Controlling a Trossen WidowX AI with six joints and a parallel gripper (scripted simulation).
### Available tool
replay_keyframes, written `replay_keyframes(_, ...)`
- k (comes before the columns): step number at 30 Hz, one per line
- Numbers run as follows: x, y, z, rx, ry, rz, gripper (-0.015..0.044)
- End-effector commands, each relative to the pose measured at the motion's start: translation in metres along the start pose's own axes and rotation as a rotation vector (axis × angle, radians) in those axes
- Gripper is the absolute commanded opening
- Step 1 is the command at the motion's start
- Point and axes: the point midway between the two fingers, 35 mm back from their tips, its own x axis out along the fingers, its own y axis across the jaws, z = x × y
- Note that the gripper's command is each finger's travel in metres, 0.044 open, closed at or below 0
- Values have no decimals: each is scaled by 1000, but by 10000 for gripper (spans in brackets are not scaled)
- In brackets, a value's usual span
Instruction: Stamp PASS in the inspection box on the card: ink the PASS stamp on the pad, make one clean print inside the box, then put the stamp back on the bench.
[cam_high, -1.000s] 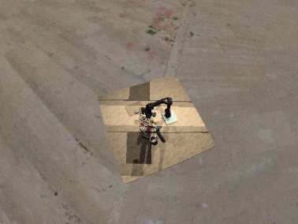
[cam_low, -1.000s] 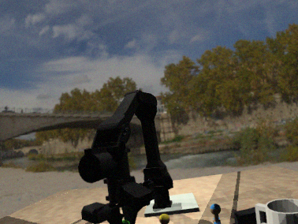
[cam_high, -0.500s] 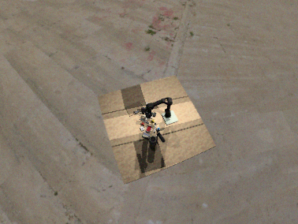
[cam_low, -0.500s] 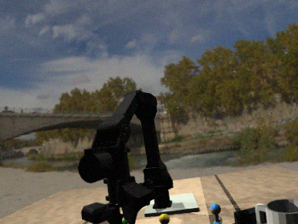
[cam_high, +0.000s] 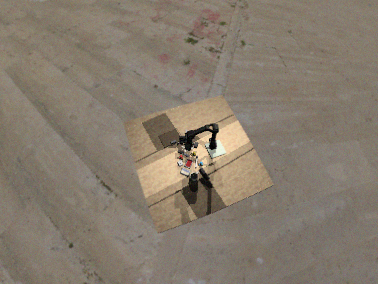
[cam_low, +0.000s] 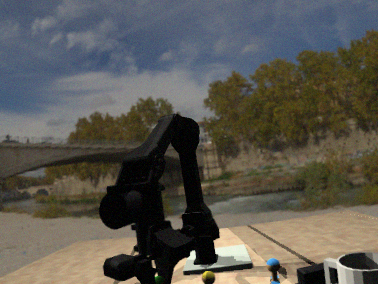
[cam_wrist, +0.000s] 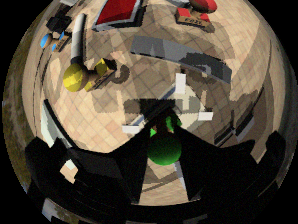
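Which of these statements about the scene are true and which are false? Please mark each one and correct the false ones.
1. The gripper is shut on a stamp with a green knob. True.
2. The red ink pad lies directly under the gripper. False: in the wrist view it lies far off, near the top edge.
3. A stamp with a yellow knob lies on its side on the bench. True.
4. The stamp with the red top is held between the fingers. False: it stands on the bench, away from the gripper.
5. The arm stands on a pale base plate. True.
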Motion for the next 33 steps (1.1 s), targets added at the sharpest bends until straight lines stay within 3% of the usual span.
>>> replay_keyframes(1,-3,-1,1,-4,-2,-5,0)
replay_keyframes(33,-50,-2,1,-4,-2,-5,0)
